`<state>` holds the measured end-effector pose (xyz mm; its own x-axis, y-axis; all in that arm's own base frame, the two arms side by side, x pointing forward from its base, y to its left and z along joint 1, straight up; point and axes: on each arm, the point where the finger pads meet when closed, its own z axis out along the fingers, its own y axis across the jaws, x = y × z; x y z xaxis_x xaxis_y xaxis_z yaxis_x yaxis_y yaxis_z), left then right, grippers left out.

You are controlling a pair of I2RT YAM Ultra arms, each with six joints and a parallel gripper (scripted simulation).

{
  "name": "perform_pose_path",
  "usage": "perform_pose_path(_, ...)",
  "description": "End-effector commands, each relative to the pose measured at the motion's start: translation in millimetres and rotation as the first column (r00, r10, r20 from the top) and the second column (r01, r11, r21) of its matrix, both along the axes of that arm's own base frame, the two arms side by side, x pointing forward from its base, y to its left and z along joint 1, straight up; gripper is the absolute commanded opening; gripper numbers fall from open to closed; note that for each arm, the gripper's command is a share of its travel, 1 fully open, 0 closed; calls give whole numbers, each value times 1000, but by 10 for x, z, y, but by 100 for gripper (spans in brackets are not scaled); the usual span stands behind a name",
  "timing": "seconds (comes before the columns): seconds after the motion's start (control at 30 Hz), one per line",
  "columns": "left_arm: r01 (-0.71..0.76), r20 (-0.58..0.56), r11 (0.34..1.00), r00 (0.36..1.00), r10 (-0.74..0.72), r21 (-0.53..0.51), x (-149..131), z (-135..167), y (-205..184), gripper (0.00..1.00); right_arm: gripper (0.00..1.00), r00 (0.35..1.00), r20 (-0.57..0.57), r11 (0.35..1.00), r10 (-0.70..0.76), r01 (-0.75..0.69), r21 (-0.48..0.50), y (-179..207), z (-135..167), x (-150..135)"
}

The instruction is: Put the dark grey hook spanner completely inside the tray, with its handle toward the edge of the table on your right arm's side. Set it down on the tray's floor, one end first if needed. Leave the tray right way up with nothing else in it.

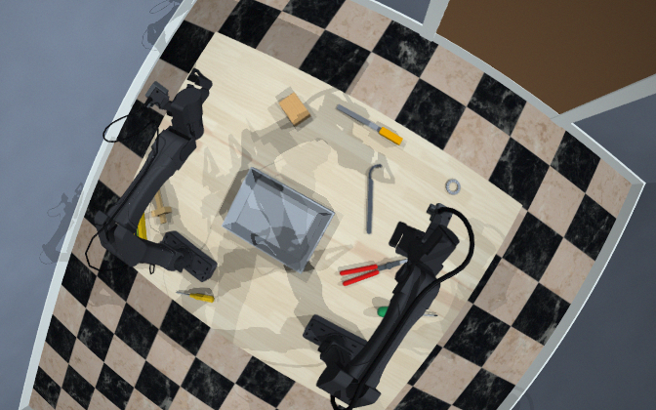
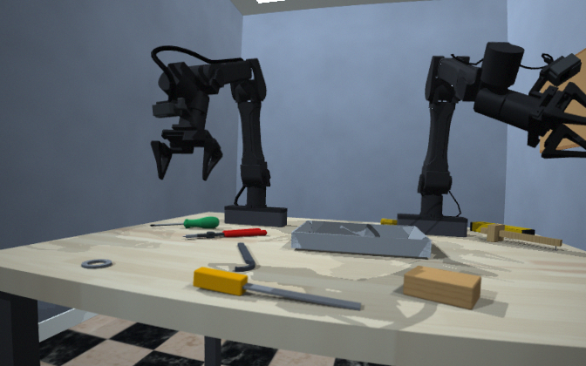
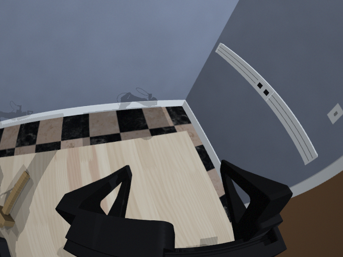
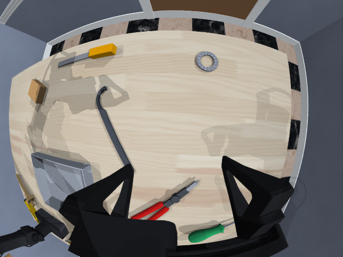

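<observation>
The dark grey hook spanner [image 1: 370, 200] [image 2: 245, 256] [image 4: 111, 129] lies flat on the table, to the right of the tray in the overhead view, hook end toward the far edge. The grey tray [image 1: 322, 229] [image 2: 357, 247] [image 4: 60, 163] stands right way up near the table's middle and looks empty. My right gripper [image 1: 435, 209] [image 2: 187, 159] [image 4: 176, 165] is open and empty, high above the table near the spanner's handle end and the pliers. My left gripper [image 1: 200, 78] [image 2: 575, 131] [image 3: 175, 169] is open and empty, raised over the table's far corner on its side.
A wooden block [image 1: 294, 108] [image 2: 441, 287], an orange-handled file [image 1: 371, 125] [image 2: 262, 288] and a washer [image 1: 453, 186] [image 2: 94, 261] lie toward the far edge. Red pliers [image 1: 363, 269] [image 4: 163, 203] and a green screwdriver [image 1: 383, 310] [image 4: 204, 233] lie near my right arm. A wooden mallet [image 1: 161, 210] [image 3: 14, 199] lies by the left arm.
</observation>
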<state>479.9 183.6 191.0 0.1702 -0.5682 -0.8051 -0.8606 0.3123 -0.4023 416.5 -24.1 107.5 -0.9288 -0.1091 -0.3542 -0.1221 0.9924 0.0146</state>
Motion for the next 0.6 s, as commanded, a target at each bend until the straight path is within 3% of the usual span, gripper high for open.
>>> perform_pose_path(0.0,160,42,981,985,-166,112,23,260,-149,100,100,992,127,999,-9,14,-38,47,126,161)
perform_pose_path(0.27,464,-10,830,875,-485,309,-324,836,-765,100,100,984,137,992,113,-105,-65,687,-143,11)
perform_pose_path(0.47,635,-87,662,744,-662,398,-550,1174,-1165,100,100,976,132,983,175,-165,-79,1001,-310,-61)
perform_pose_path(0.53,635,-87,662,744,-662,398,-550,1174,-1165,100,100,976,132,983,175,-165,-79,1001,-310,-61)
perform_pose_path(0.57,663,-103,627,717,-690,409,-585,1225,-1238,100,100,974,133,981,183,-173,-81,1043,-327,-70)
